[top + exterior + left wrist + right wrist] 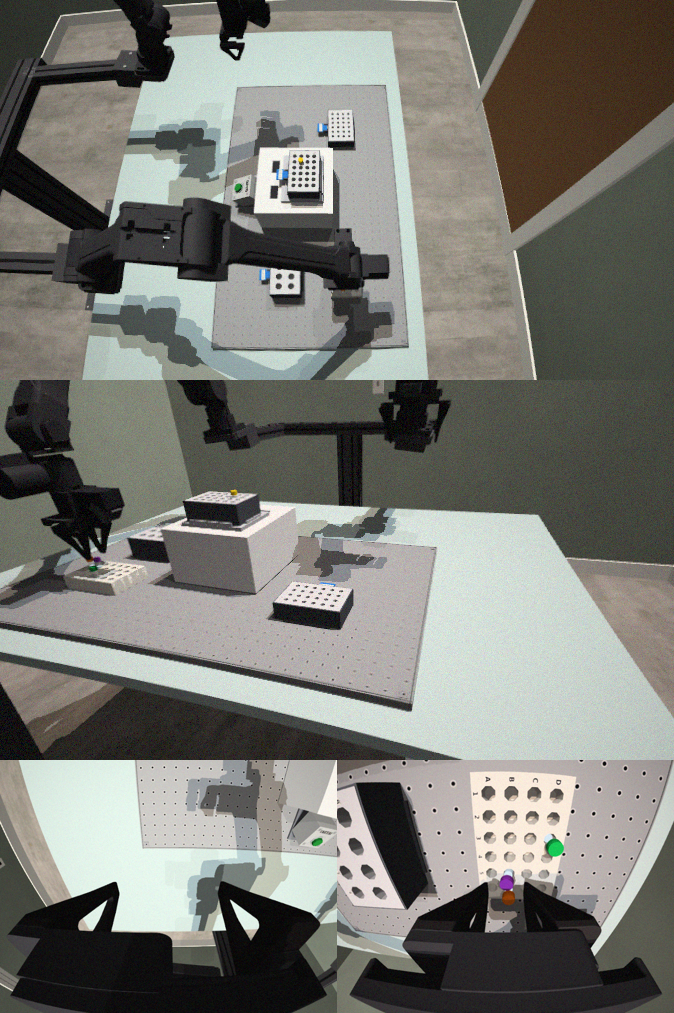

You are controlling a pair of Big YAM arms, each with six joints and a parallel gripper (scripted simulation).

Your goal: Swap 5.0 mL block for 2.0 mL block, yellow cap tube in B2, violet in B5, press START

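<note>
The mixer bears a block with several small bores, which looks flat. The yellow cap stands up from its second column, second bore from one end. The block with large bores stands on the bench. The violet cap is in rack well B5. My right gripper is partly open and holds nothing; its fingertips are close above the rack, on either side of the violet cap in the wrist view. My left gripper is open and empty, high away from the mixer.
The rack also holds a green cap in D3 and an orange cap just behind the violet one. Another small-bored block stands beyond the mixer. The green START button is at the mixer's front.
</note>
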